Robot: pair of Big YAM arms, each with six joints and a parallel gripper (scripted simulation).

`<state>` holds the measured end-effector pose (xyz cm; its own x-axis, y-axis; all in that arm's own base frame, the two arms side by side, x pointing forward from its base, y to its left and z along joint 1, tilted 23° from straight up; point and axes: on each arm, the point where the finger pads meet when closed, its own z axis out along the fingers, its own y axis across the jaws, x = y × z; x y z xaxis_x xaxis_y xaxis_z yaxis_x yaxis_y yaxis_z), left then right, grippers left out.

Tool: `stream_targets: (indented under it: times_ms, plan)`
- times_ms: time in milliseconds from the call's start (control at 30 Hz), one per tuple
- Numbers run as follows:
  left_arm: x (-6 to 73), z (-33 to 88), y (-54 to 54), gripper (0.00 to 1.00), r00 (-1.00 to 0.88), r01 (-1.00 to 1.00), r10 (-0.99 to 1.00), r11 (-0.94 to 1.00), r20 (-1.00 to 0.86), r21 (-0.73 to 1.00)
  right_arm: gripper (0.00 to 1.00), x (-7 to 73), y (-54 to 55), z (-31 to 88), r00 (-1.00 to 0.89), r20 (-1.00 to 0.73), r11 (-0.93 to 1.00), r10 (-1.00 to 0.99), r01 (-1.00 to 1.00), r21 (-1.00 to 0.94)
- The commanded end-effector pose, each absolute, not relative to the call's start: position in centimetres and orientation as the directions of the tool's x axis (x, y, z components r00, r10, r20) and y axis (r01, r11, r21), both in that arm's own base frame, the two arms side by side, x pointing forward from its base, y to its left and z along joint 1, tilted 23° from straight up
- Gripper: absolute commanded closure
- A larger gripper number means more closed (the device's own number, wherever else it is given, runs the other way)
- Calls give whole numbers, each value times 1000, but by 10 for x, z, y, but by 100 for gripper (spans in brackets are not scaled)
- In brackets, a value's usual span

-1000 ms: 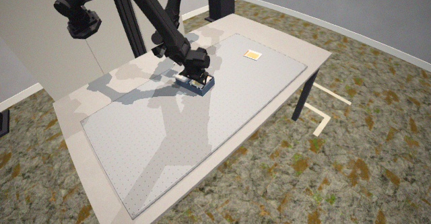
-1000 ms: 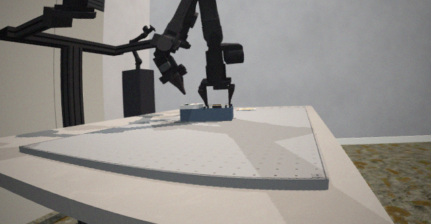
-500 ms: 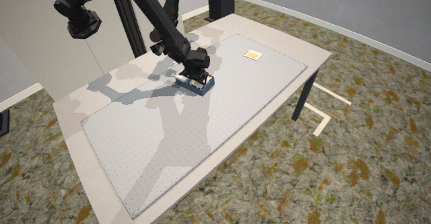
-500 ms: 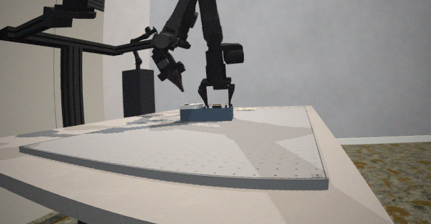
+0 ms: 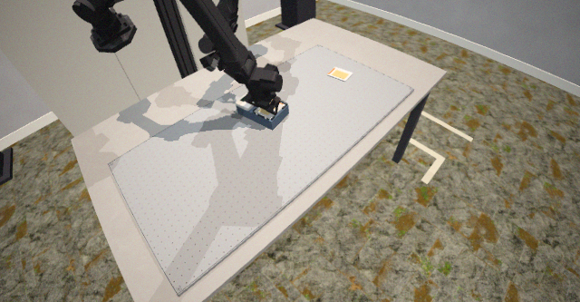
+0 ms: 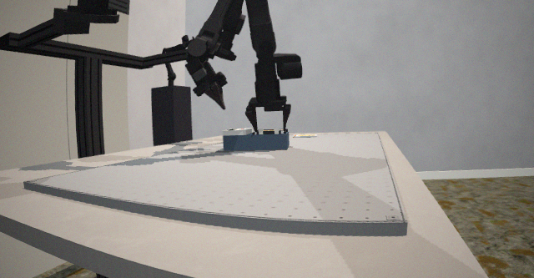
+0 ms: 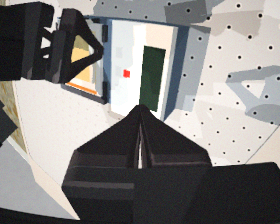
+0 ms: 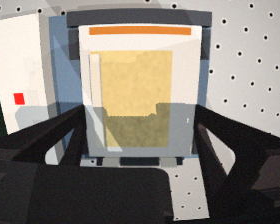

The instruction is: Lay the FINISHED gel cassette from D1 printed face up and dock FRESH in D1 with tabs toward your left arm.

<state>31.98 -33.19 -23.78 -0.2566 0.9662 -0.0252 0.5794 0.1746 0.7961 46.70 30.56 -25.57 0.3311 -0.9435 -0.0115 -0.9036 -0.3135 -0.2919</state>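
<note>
Pressing unevenly with my right gripper (image 5: 268,107) (image 6: 271,132) (image 7: 79,49) (image 8: 140,111), clamped on the white-framed yellow cassette (image 5: 264,112) (image 6: 269,132) (image 7: 82,65) (image 8: 136,80) inside the loose blue dock (image 5: 275,123) (image 6: 255,142) (image 7: 175,65) (image 8: 61,80), could upset its white comb (image 8: 95,80); my left gripper (image 5: 220,68) (image 6: 224,108) (image 7: 140,111) is closed, empty.

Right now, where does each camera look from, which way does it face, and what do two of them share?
Top: high above the table, facing obliquely down; both arms show, the right gripper at the dock.
Exterior: low beyond one table end, facing along it; both arms show.
Left wrist: on the left arm, facing down at the dock; its closed fingers and the right gripper show.
Right wrist: on the right arm, facing down at the docked cassette; its fingers show either side.
Both wrist views share the dock's red square.
</note>
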Motion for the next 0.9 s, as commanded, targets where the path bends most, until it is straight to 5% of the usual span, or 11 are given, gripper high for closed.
stream_targets:
  times_ms: [0, 867]
  plan:
    - [314, -229, -339, 100, -251, 575, 967, 182, -39, 798, 100, 468, 310, -252, 335, -18, -315, -942, -901, -300]
    - [302, -202, -344, 100, -246, 577, 969, 175, -35, 798, 100, 468, 310, -252, 335, -18, -315, -942, -901, -300]
